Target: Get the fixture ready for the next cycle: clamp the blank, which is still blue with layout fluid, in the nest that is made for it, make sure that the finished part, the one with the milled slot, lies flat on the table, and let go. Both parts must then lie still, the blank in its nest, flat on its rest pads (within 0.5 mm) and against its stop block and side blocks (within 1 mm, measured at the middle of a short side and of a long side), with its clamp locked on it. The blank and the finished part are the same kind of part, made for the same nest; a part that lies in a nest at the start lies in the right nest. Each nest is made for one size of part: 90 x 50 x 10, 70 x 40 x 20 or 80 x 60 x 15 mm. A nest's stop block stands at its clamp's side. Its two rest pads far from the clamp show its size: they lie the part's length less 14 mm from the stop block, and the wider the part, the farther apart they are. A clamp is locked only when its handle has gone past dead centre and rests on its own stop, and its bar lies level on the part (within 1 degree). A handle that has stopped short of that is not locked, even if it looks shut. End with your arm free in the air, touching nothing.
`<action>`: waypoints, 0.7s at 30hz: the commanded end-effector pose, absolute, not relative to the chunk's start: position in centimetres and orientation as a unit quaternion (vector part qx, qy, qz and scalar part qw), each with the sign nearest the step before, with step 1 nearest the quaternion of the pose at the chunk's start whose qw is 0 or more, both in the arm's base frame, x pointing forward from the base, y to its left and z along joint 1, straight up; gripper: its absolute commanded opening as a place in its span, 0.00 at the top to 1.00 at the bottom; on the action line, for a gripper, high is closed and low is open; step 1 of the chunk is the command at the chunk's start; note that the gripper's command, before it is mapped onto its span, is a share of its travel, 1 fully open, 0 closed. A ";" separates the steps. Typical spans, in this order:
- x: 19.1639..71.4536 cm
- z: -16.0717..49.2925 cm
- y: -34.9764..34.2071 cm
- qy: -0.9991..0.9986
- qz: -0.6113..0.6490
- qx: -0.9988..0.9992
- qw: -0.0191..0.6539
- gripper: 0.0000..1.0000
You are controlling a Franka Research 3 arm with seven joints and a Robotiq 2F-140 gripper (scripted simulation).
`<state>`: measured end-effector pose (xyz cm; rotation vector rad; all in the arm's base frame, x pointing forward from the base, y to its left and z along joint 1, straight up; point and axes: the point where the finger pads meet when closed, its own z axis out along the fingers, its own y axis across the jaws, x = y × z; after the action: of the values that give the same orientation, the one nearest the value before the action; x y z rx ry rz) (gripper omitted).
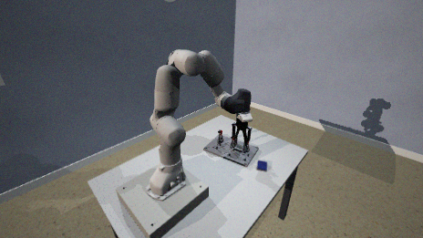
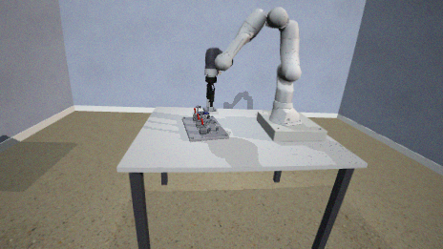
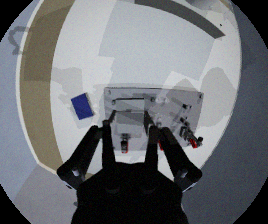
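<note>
My gripper [image 1: 241,145] [image 2: 210,107] [image 3: 130,115] points down over the fixture plate [image 1: 217,151] [image 2: 192,134] [image 3: 135,92]. It is shut on the grey finished part [image 3: 130,126], which lies between the fingers a little above the nest at the plate's blank-side end. Its slot is not clear to see. The blue blank [image 1: 262,165] [image 3: 82,106] lies flat on the table beside that end of the plate. A red-tipped clamp [image 3: 124,145] at this nest seems to stand open. The nest surfaces under the part are hidden.
Another red-tipped clamp [image 1: 220,136] [image 3: 190,138] stands at the plate's other end. A middle clamp is partly hidden by a finger in the wrist view. The table [image 1: 196,156] [image 2: 162,155] carries the robot's base block [image 1: 141,217] [image 2: 305,134].
</note>
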<state>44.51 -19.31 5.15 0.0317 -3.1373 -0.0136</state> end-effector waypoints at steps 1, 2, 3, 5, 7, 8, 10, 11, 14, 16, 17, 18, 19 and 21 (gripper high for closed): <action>44.7 5.3 -18.5 -1.000 -0.002 0.002 0.000 1.00; 44.7 5.3 -18.5 -1.000 -0.002 0.002 0.000 1.00; 44.7 5.3 -18.0 -1.000 -0.002 0.002 0.000 1.00; 44.7 5.4 -16.9 -1.000 -0.002 0.002 0.000 1.00; 44.6 5.4 -15.5 -1.000 -0.002 0.002 0.000 1.00; 44.6 5.4 -14.7 -1.000 -0.002 0.002 0.000 1.00; 44.5 5.4 -12.7 -1.000 -0.002 0.002 0.000 1.00; 44.5 5.4 -11.6 -1.000 -0.002 0.002 0.000 1.00; 44.4 5.4 -8.2 -1.000 -0.002 0.002 0.000 1.00; 44.3 5.5 -5.8 -1.000 -0.002 0.002 0.000 1.00; 44.2 5.5 -4.6 -1.000 -0.002 0.002 0.000 1.00; 44.2 5.5 -4.6 -1.000 -0.002 0.002 0.000 1.00; 44.2 5.5 -4.6 -1.000 -0.002 0.002 0.000 1.00; 44.1 5.5 -2.2 -1.000 -0.002 0.002 0.000 1.00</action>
<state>43.96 -4.15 5.29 0.1823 -3.1271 -0.0136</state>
